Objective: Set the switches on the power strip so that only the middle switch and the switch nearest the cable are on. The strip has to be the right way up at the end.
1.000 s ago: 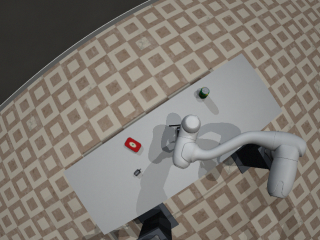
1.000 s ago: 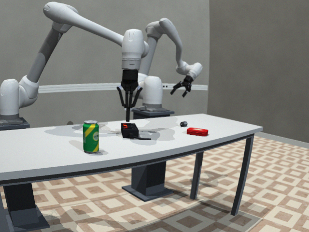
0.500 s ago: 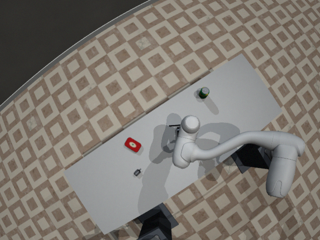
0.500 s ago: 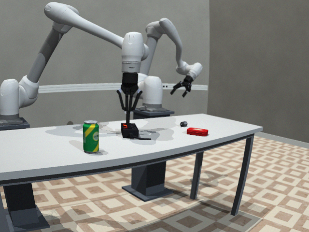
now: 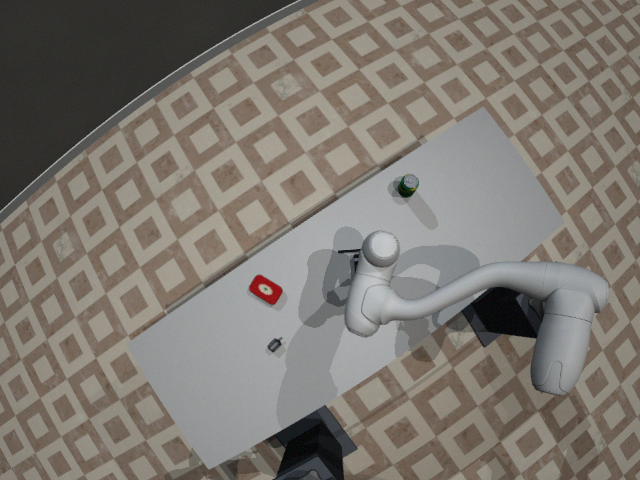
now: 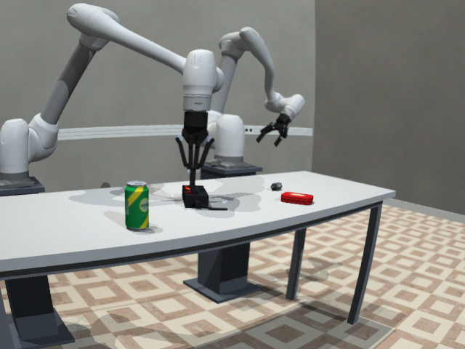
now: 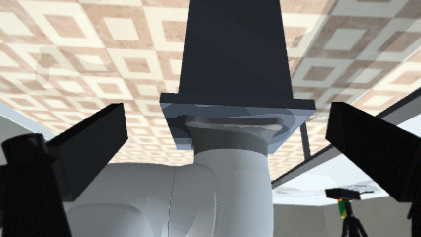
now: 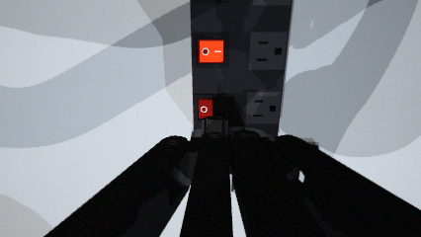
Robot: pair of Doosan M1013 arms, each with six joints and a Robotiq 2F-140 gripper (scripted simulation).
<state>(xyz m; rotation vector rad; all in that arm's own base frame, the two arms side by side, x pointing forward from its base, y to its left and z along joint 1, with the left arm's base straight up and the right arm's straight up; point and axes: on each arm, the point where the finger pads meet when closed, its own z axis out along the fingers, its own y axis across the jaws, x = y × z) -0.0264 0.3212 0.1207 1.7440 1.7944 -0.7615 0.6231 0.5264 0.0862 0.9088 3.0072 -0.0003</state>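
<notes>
Below the shut right gripper [image 6: 192, 189] [image 8: 221, 113], the boxy black power strip [image 6: 195, 198] [image 8: 237, 79] shows one bright orange square switch [image 8: 210, 51]. The left gripper [image 6: 267, 142] [image 7: 226, 120] stands wide.

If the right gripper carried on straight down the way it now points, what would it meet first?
Most likely the power strip, at its lower red switch; the right gripper's tips may already be touching it.
</notes>
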